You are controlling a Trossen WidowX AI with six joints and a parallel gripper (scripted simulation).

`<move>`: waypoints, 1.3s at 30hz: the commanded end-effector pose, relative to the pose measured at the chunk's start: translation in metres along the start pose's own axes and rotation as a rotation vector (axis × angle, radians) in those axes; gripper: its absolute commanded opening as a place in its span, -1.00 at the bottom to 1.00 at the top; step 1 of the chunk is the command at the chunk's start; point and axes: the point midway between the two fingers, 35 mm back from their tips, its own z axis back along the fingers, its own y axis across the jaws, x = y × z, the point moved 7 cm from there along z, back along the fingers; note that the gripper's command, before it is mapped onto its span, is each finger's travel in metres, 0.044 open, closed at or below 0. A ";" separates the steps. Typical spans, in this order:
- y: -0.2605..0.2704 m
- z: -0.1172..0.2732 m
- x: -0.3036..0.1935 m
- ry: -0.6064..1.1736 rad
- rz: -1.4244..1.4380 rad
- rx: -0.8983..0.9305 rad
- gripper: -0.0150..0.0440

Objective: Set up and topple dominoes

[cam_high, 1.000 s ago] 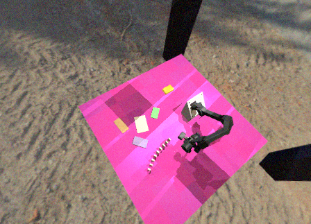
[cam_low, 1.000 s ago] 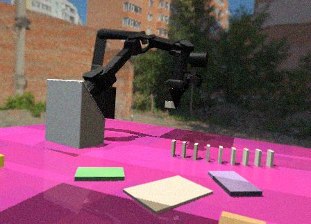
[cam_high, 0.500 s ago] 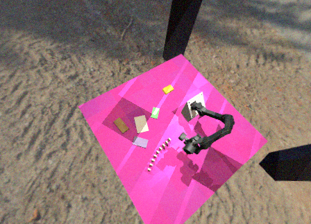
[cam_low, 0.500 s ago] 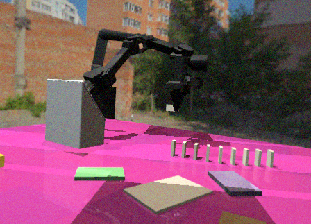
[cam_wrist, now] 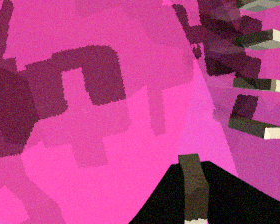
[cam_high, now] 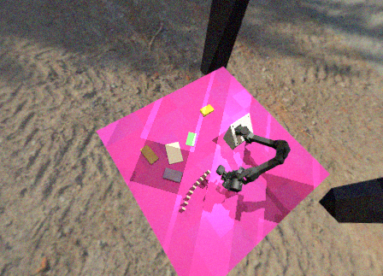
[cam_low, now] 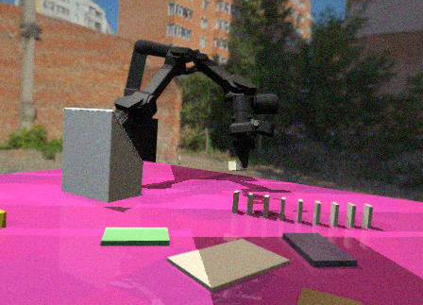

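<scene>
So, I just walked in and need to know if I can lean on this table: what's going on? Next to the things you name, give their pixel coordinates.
The arm's claw (cam_low: 243, 166) (cam_wrist: 189, 172) has a domino (cam_low: 233, 165) (cam_wrist: 193, 185) gripped above the table (cam_high: 222, 249) (cam_low: 47, 224), near one end of a curved row of standing dominoes (cam_low: 299, 211) (cam_wrist: 248, 126). The row is upright and hasn't been toppled, so leaning might disturb it.
</scene>
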 end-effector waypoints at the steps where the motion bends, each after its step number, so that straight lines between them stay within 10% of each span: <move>1: 0.003 -0.011 -0.004 -0.083 0.031 -0.058 -0.41; 39: 0.046 -0.036 -0.053 -0.891 -0.052 -0.129 -0.41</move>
